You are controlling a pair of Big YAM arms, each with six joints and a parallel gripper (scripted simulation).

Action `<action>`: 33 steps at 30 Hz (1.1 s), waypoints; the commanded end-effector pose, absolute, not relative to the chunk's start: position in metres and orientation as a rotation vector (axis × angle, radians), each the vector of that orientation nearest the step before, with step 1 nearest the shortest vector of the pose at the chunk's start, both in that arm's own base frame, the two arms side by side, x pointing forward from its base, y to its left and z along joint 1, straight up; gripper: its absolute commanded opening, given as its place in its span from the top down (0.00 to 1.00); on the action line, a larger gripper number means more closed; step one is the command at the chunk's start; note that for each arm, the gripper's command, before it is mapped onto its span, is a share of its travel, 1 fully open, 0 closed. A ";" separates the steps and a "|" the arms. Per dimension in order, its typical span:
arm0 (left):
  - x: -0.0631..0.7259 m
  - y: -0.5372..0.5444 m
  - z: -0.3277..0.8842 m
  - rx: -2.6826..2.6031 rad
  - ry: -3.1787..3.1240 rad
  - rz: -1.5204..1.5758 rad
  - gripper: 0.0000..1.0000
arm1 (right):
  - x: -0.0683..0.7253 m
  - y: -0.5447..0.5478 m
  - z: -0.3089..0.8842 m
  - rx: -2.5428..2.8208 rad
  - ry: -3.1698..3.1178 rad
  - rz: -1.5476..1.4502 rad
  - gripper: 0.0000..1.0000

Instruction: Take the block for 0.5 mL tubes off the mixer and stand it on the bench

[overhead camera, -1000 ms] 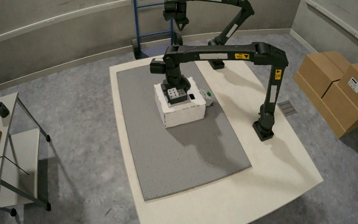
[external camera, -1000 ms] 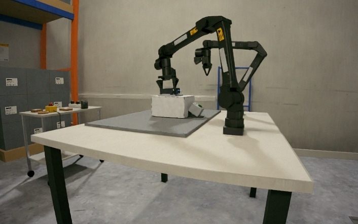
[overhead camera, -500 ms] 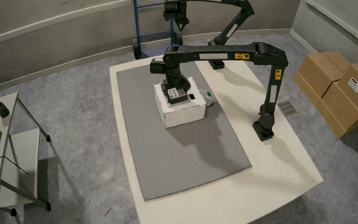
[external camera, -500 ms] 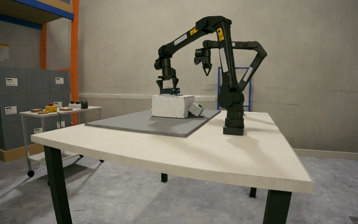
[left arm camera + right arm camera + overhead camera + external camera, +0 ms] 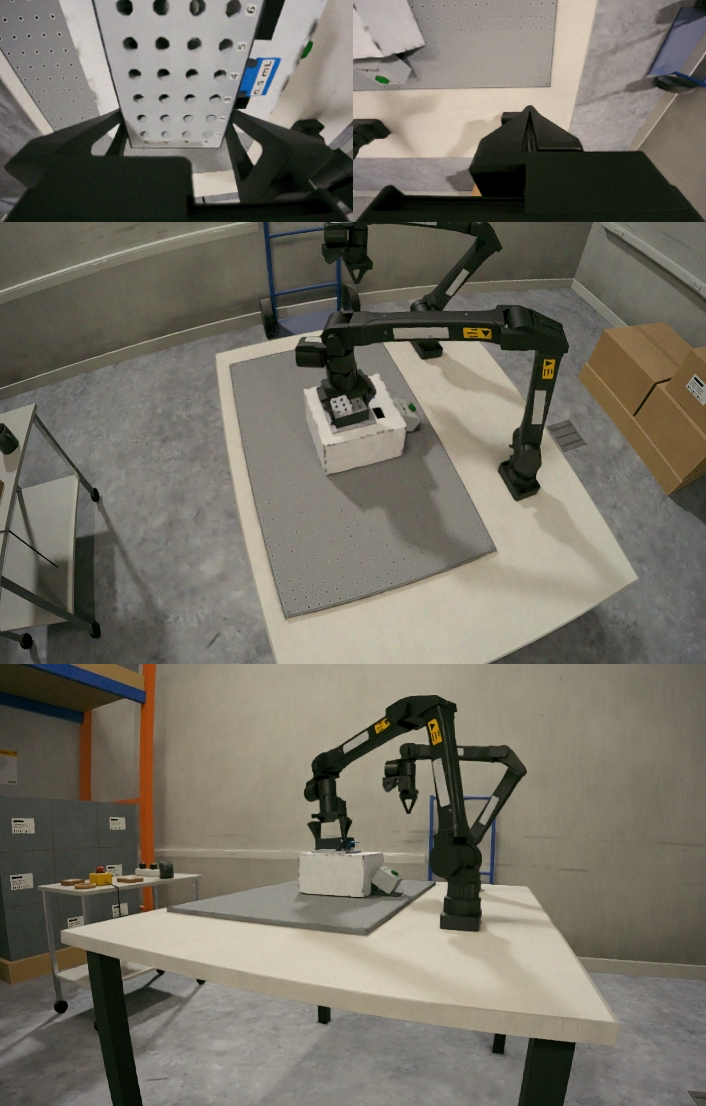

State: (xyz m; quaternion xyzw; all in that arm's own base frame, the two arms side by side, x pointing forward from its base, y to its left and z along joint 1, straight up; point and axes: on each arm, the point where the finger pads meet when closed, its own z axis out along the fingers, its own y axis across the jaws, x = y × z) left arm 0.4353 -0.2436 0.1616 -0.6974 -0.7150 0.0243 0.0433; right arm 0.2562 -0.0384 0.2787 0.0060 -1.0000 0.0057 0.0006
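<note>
Bench [image 5: 562,607] [image 5: 333,971] | block [image 5: 350,414] [image 5: 331,844] [image 5: 174,59] numbered 1–6, tag [image 5: 263,76] "0.5 mL" | left gripper [image 5: 348,401] [image 5: 331,835] [image 5: 175,130] clamping

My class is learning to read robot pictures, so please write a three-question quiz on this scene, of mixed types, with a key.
1. True or false: the right gripper is shut with nothing between its fingers.

2. Multiple choice: what is the left gripper shut on?
a) the cardboard box
b) the tube block
c) the blue hand truck

3. Fill in the gap: the label on the blue lever reads "____ mL".

Key: 1 true; 2 b; 3 0.5
</note>
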 end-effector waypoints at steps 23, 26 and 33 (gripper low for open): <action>0.446 -0.263 0.189 -2.187 -2.210 0.062 1.00 | 0.273 -0.044 0.304 0.009 -3.213 0.034 1.00; 0.446 -0.263 0.189 -2.187 -2.210 0.062 1.00 | 0.273 -0.044 0.304 0.009 -3.212 0.033 1.00; 0.446 -0.263 0.188 -2.188 -2.208 0.063 1.00 | 0.267 -0.043 0.293 0.009 -3.183 0.026 1.00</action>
